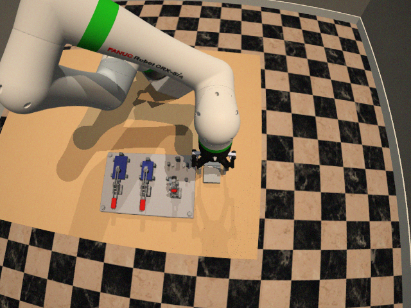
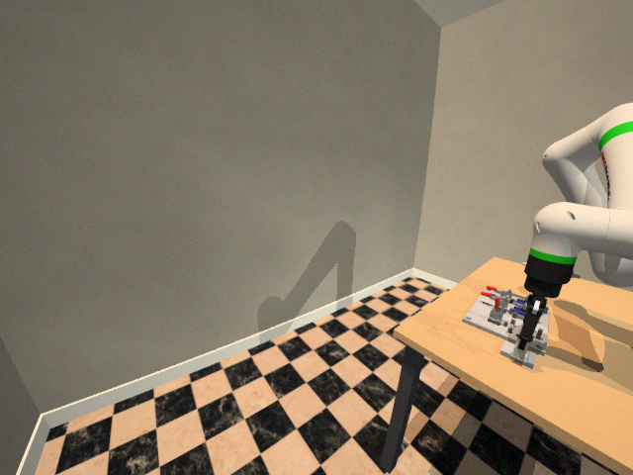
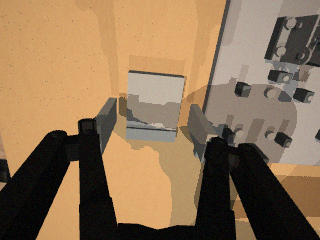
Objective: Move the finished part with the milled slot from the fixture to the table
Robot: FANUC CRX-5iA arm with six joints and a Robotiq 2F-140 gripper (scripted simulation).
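Both my fingers stand apart and hold nothing, and the finished part [image 3: 153, 106] lies flat on the bench [image 3: 50, 60] between them, just beside the fixture plate [image 3: 260, 45].

I had the arm [image 1: 159, 63] reaching out from its base and folded at the elbow, with the last link turned straight down so the wrist [image 1: 216, 126] pointed at the tabletop [image 1: 40, 159]. The green band at the wrist sat just above the gripper [image 1: 214, 163]. The black jaws hung low, spread apart and gripping nothing. In the wrist view the two grey pads [image 3: 107, 123] stood well apart on either side, with open space between them. From the side the gripper [image 2: 526, 332] stood vertical.
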